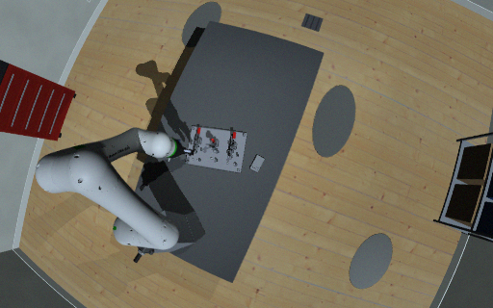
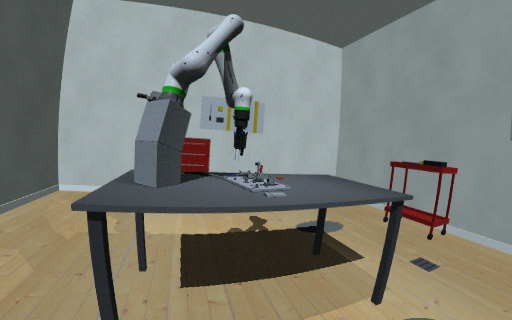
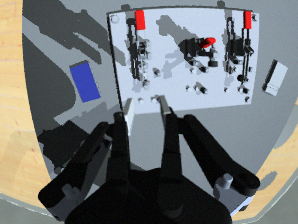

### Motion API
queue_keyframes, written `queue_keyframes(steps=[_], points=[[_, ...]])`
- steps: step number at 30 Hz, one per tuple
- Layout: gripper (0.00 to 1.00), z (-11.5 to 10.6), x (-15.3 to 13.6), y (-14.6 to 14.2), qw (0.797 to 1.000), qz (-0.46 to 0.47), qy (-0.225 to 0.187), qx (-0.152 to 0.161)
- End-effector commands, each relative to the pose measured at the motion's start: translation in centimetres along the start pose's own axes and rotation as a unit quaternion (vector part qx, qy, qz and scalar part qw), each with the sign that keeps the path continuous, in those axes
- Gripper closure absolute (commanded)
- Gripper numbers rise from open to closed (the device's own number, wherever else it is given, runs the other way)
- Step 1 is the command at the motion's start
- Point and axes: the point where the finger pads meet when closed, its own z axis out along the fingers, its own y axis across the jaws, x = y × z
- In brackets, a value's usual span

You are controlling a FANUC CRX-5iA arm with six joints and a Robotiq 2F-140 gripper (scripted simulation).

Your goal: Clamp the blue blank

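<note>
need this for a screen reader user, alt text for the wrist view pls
A black two-finger gripper, fingers partly open and holding nothing, hangs above the near edge of a light grey fixture plate with three red-handled clamps. A flat blue rectangular blank lies on the dark table left of the plate, a grey part right.

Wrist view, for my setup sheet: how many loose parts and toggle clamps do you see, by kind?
Blue rectangular blank: 1
Grey finished part: 1
Red-handled toggle clamps on the light grey fixture plate: 3
Total: 5
</note>
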Motion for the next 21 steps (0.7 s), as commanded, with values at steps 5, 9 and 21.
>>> queue_keyframes(steps=[5,9,21], points=[[0.72,0.0,2.8,0.0,1.0,0.0,0.0,0.0],[0.72,0.0,7.2,0.0,1.0,0.0,0.0,0.0],[0.72,0.0,14.0,0.0,1.0,0.0,0.0,0.0]])
